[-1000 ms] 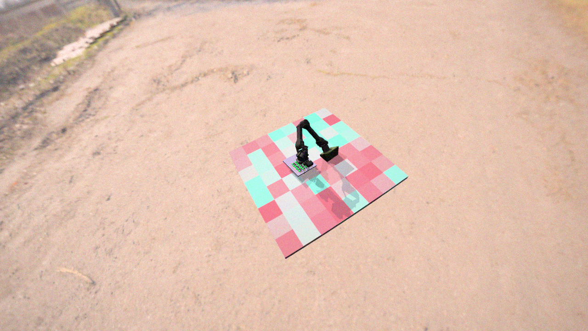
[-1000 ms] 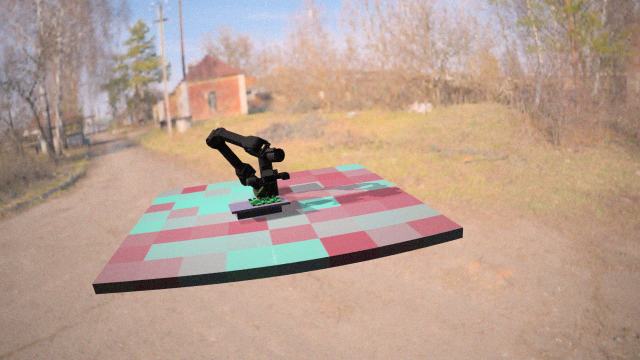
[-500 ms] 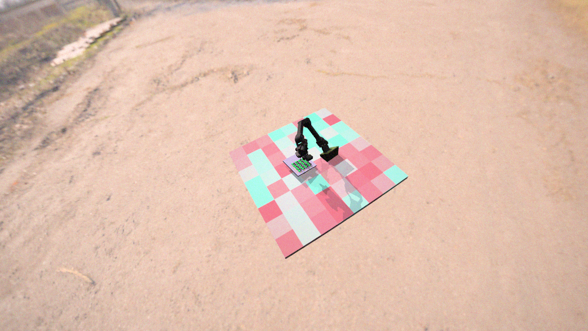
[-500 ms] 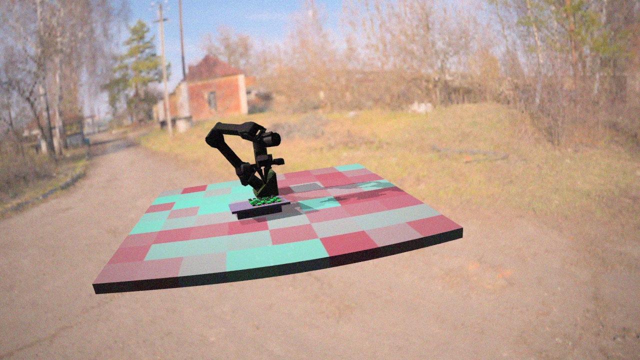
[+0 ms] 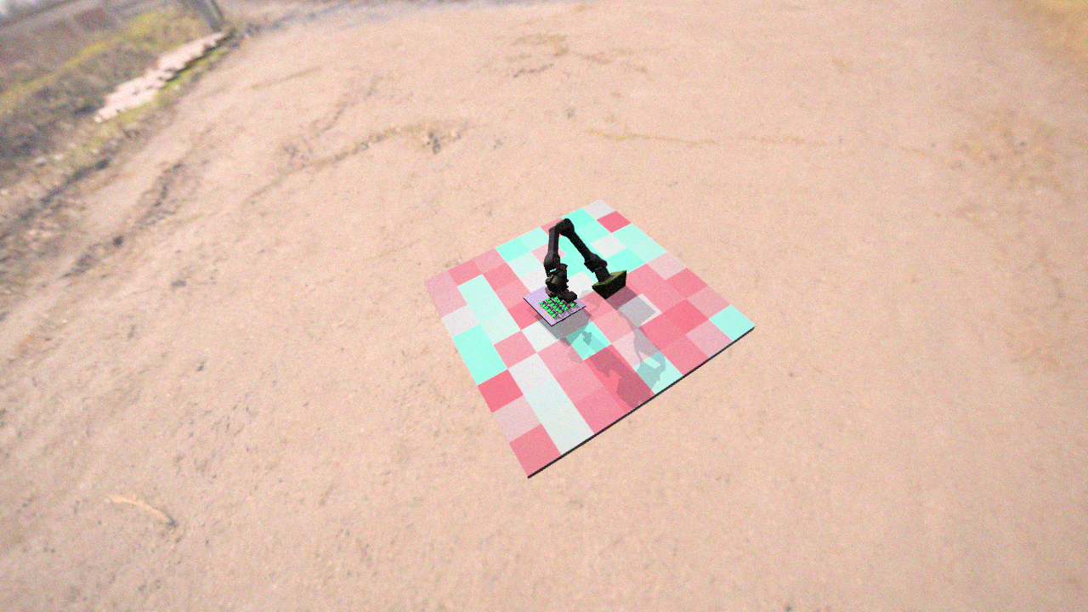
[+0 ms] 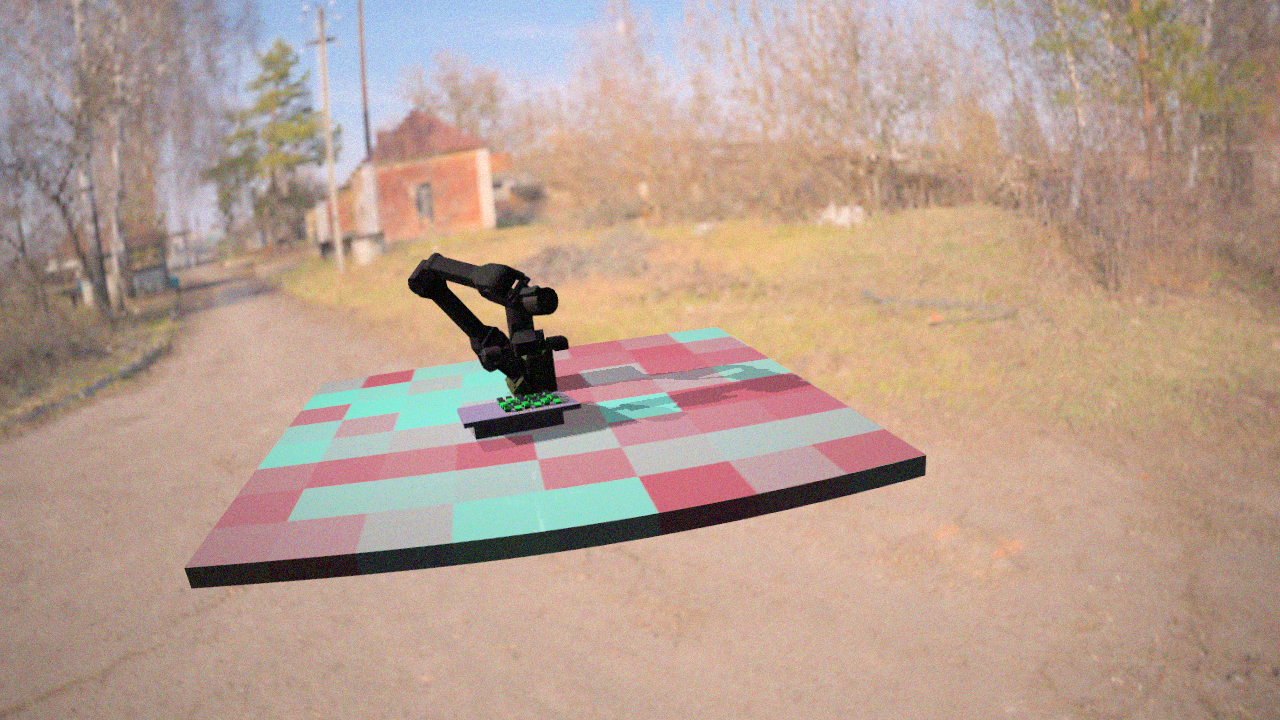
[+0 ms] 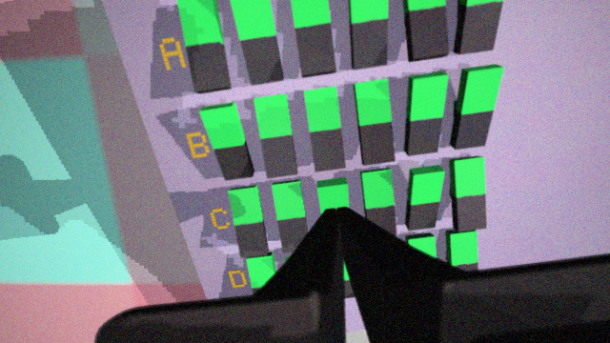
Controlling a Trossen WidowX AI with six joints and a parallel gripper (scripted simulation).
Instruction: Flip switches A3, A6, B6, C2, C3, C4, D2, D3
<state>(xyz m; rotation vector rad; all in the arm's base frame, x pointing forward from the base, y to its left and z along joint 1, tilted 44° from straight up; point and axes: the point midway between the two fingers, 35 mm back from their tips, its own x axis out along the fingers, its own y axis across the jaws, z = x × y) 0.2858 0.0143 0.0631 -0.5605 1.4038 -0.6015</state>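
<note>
The lilac switch panel [image 5: 531,298] [image 6: 481,411] [image 7: 548,119] carries rows of rocker switches, each half green and half dark grey. In the wrist view I see orange letters A to D down its left side. My gripper [image 5: 564,296] [image 6: 528,387] [image 7: 336,218] is shut and empty, its tip low over the near end of switch C3 [image 7: 333,192]. C2 [image 7: 288,200] lies just left of the tip and C4 [image 7: 377,191] just right. The fingers hide most of row D; only D1 [image 7: 260,270] and the two rightmost ones show in part.
The panel lies on a raised platform [image 5: 547,410] [image 6: 537,510] chequered in red, mint and grey. The arm's base [image 5: 609,283] stands on it behind the panel. Dirt ground lies all around the platform.
</note>
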